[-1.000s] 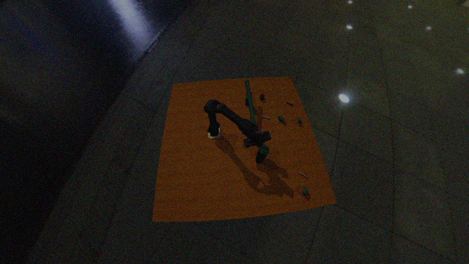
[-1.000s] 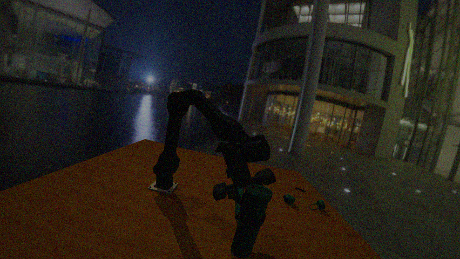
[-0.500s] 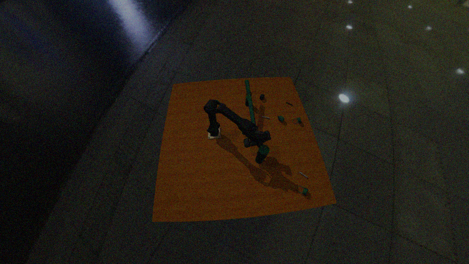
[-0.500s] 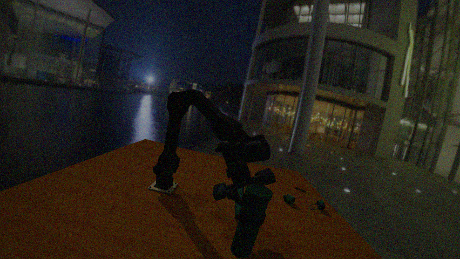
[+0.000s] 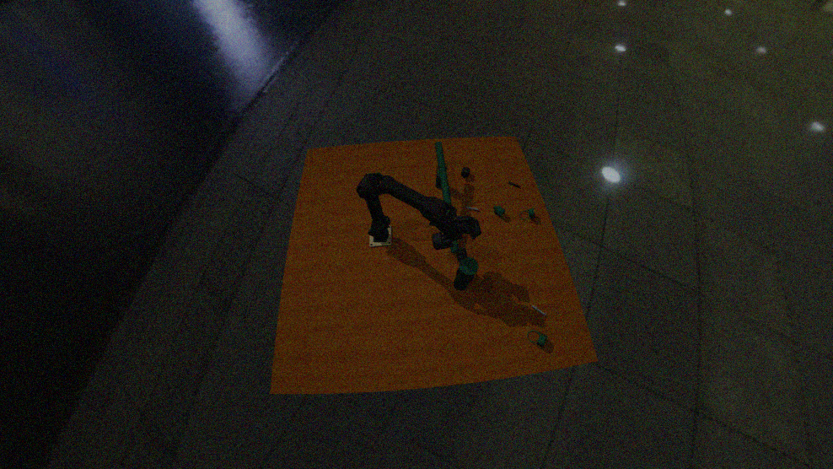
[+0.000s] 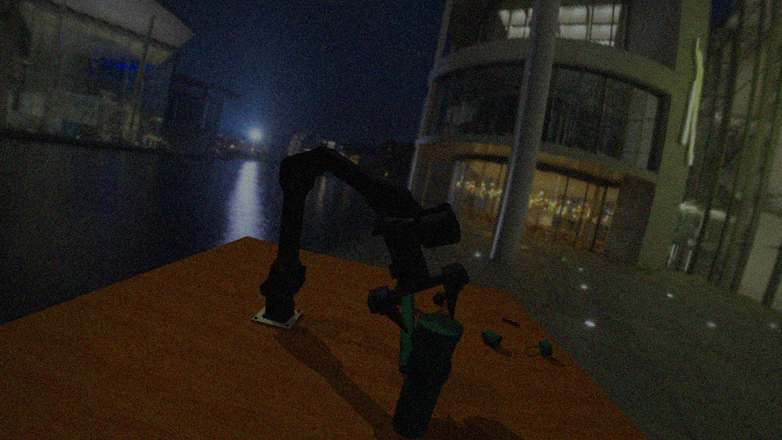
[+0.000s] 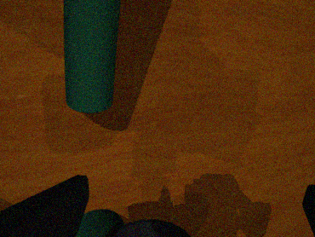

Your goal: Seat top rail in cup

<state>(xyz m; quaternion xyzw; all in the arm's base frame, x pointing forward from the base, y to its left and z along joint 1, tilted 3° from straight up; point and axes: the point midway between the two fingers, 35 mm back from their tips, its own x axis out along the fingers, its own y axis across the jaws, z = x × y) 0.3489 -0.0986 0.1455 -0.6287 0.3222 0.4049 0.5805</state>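
Observation:
The green top rail (image 5: 443, 175) (image 6: 408, 327) (image 7: 91, 35) runs across the orange mat (image 5: 349, 326) from the far edge to the big green post (image 5: 465, 272) (image 6: 427, 369). Its near end meets the post just below the cap. The rail-end cup and brace band are too dark to make out. My gripper (image 5: 457, 236) (image 6: 418, 290) is open. Its fingers stand wide on either side of the rail, right next to the post top. A bit of the rail (image 7: 96, 232) shows beside the left finger in the wrist view. I cannot tell whether a finger touches it.
Small green fittings (image 5: 499, 211) (image 5: 531, 213) (image 6: 491, 337) (image 6: 544, 346) lie right of the rail. A dark cap (image 5: 465, 172) is further back. A green ring piece (image 5: 540, 338) and a pale bolt (image 5: 539, 309) lie near the front right. The arm base (image 5: 379, 236) (image 6: 277, 316) stands to the left.

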